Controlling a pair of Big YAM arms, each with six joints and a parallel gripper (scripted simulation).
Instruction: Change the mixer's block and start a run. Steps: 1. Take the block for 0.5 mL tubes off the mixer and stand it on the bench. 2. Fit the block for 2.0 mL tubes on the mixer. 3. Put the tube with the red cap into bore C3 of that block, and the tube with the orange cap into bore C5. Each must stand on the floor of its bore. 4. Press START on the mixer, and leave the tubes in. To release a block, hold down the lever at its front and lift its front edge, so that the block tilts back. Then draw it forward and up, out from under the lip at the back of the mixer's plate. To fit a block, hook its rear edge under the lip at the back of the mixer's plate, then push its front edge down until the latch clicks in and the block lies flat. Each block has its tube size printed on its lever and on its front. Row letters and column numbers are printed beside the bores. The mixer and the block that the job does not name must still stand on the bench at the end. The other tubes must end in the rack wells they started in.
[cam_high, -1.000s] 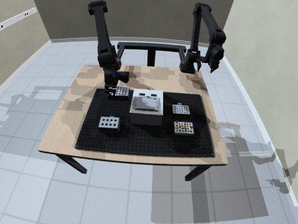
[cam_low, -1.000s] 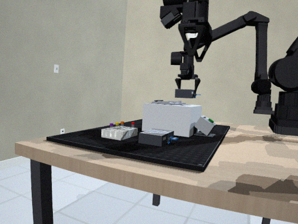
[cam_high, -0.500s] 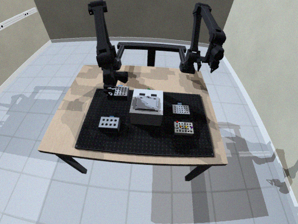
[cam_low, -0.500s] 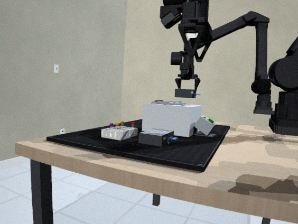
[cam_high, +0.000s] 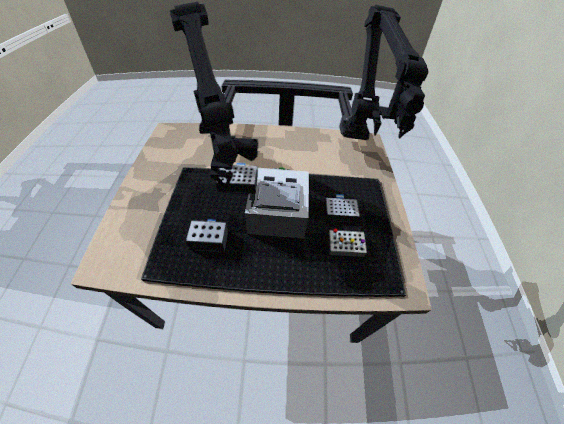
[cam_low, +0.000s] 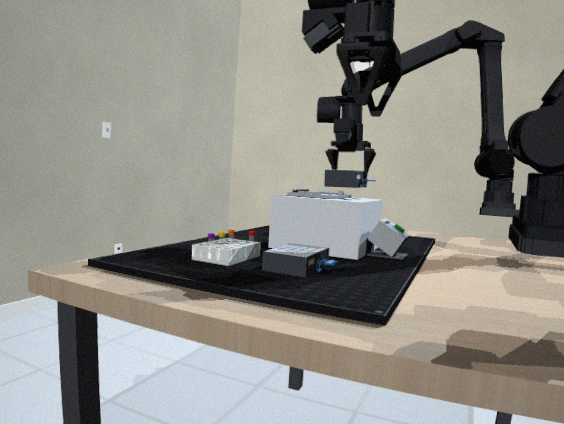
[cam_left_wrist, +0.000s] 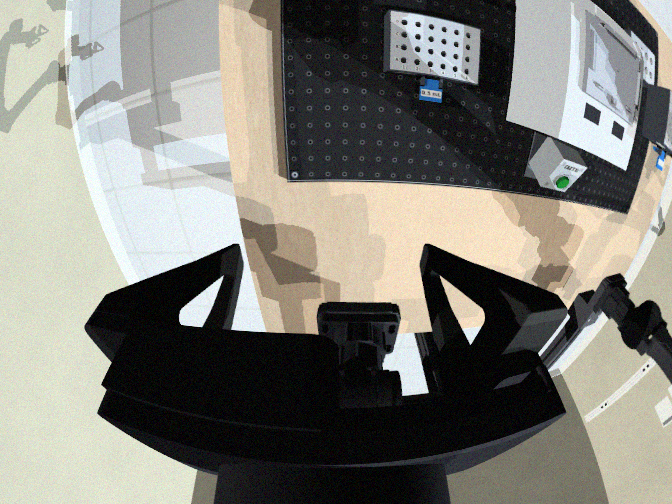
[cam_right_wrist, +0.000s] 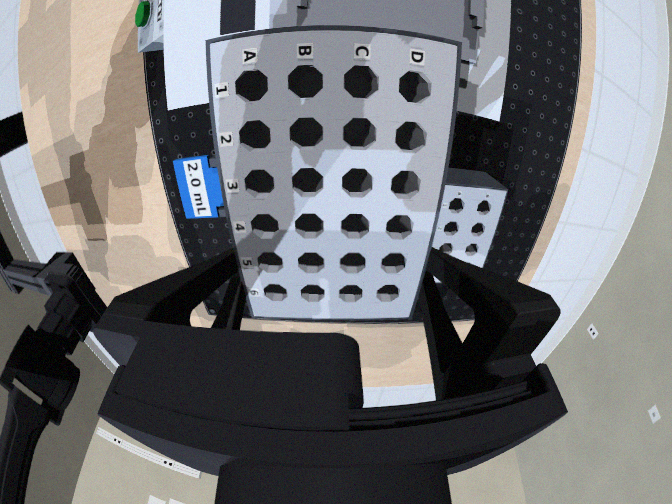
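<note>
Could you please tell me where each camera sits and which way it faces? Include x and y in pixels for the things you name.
Top: high above the bench's far side, looking down toward the arm bases; both arms show.
Exterior: low beside a bench corner, looking across the mat; both arms show.
Left wrist: on the left arm, looking past its open gripper (cam_left_wrist: 331, 252) at the 0.5 mL block (cam_high: 343, 206) (cam_low: 295, 260) (cam_left_wrist: 432, 46); part of the right arm shows.
Right wrist: on the right arm, facing the 2.0 mL block (cam_low: 343, 178) (cam_right_wrist: 331, 179) in its gripper.
Both wrist views share the green button (cam_left_wrist: 562, 182) (cam_right_wrist: 142, 14).

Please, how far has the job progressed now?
Done: the 0.5 mL block stands off the mixer. In hand: the right gripper holds the 2.0 mL block above the bench. Left: fitting it, moving the red-capped and orange-capped tubes from the rack, then START.
</note>
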